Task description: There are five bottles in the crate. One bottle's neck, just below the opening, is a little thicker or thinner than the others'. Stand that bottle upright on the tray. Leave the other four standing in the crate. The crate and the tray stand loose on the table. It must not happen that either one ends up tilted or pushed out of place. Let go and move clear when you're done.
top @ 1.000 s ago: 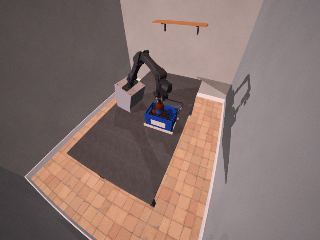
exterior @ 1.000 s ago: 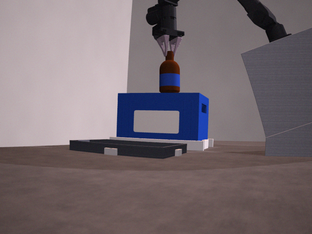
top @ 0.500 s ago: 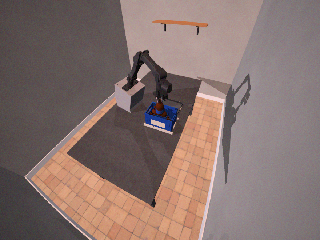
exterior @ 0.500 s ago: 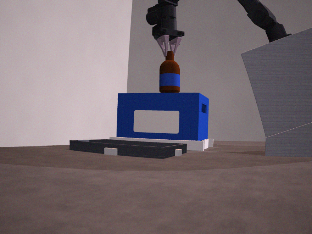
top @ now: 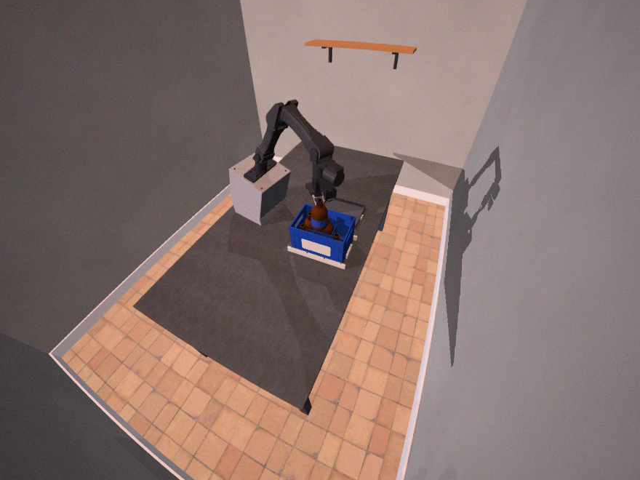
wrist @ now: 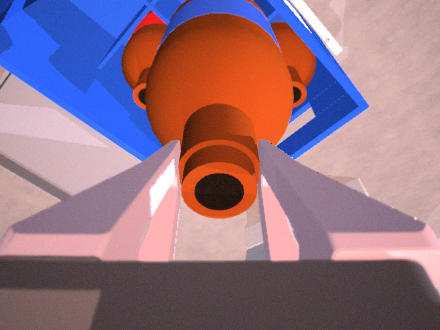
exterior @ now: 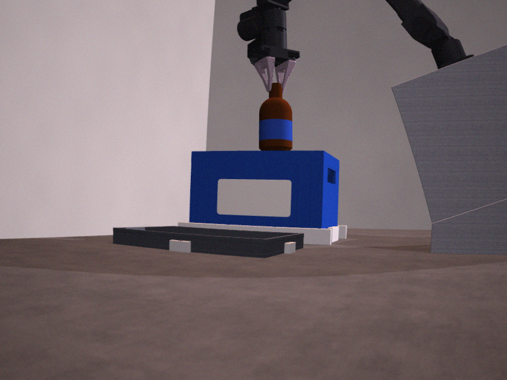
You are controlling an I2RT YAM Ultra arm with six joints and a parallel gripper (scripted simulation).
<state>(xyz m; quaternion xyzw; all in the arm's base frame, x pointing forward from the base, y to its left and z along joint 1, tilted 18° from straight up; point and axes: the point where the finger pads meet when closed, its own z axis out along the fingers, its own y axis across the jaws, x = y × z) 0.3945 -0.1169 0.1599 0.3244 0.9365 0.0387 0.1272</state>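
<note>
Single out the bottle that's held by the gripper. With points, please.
It's the brown bottle (top: 318,212) (exterior: 275,109) (wrist: 220,68) with the blue label, raised above the crate (top: 316,246) (exterior: 253,164) (wrist: 327,100); the other visible bottles sit lower, inside it.

Crate (top: 294,233) (exterior: 257,164) (wrist: 332,128) + tray (top: 364,206) (exterior: 228,244) on dark tbl (top: 250,288) (exterior: 253,312) (wrist: 395,128).

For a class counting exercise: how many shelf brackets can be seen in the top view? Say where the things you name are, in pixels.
2. One dark bracket (top: 330,55) is under the left part of the orange shelf (top: 363,46); another (top: 396,61) is near its right end, as pictured.
</note>
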